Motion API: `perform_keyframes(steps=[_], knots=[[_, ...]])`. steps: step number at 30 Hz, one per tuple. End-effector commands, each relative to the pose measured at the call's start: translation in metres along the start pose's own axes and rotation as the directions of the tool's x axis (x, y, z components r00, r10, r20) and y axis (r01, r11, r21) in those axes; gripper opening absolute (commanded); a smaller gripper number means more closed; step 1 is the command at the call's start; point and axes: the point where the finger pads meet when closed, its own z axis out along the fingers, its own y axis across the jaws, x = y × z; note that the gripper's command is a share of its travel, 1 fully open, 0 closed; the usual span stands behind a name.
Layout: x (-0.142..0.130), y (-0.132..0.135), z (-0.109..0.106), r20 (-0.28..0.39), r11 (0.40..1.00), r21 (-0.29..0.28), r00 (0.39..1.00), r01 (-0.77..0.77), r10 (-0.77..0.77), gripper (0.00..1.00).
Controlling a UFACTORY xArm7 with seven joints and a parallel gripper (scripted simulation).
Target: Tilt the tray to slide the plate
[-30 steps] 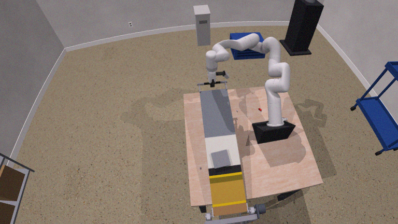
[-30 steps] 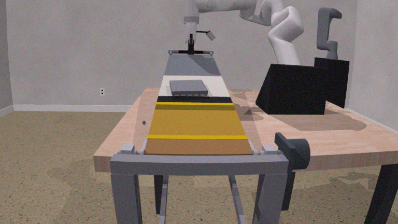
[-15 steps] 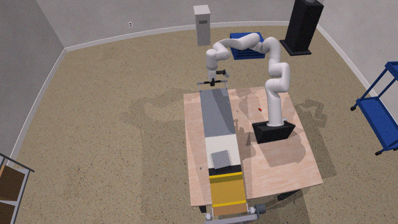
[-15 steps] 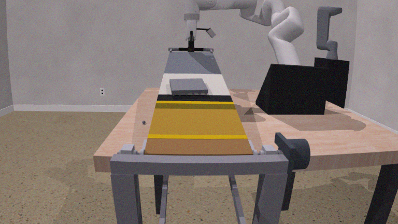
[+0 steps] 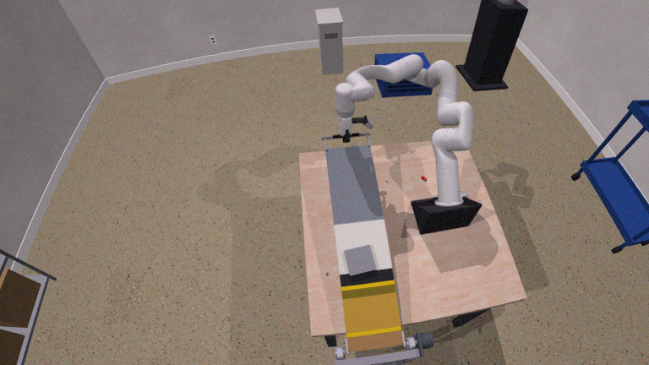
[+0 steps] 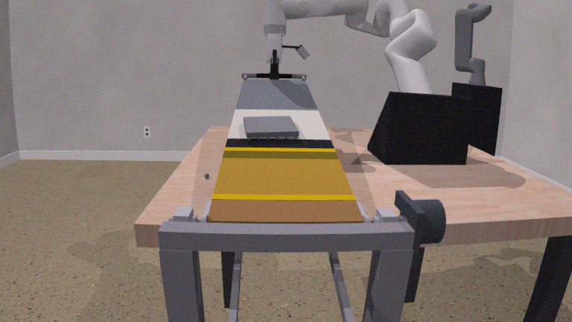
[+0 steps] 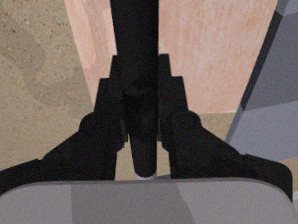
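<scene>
The white arm (image 5: 447, 113) reaches over the far end of the wooden table (image 5: 458, 272), and its gripper (image 5: 346, 135) is clamped on the handle bar (image 6: 255, 75) at the raised end of the tray (image 5: 351, 181). The long bed slopes down toward the grey stand (image 6: 286, 236) at the near edge. The steel plate (image 6: 271, 127) lies flat on the white patch, just above the black strip (image 6: 279, 143) and short of the upper yellow line (image 6: 279, 149), so it is outside the tinted band (image 6: 281, 176). A blue cart (image 5: 617, 181) stands off to the side.
</scene>
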Motion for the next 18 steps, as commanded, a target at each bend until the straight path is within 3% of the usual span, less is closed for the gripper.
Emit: perform_keyframes(steps=[1,5,7,9,12,18], knots=[[-0.002,0.0,-0.002,0.007,1.0,0.0,1.0,0.001,-0.001,0.0],[-0.001,0.013,-0.064,0.007,1.0,0.0,1.0,0.001,-0.001,0.0],[-0.001,0.018,-0.082,0.007,1.0,0.0,1.0,0.001,-0.001,0.0],[-0.001,0.013,-0.064,0.007,1.0,0.0,1.0,0.001,-0.001,0.0],[-0.002,0.002,-0.013,0.007,1.0,0.0,1.0,0.001,-0.001,0.0],[-0.002,0.001,-0.008,0.007,1.0,0.0,1.0,0.001,-0.001,0.0]])
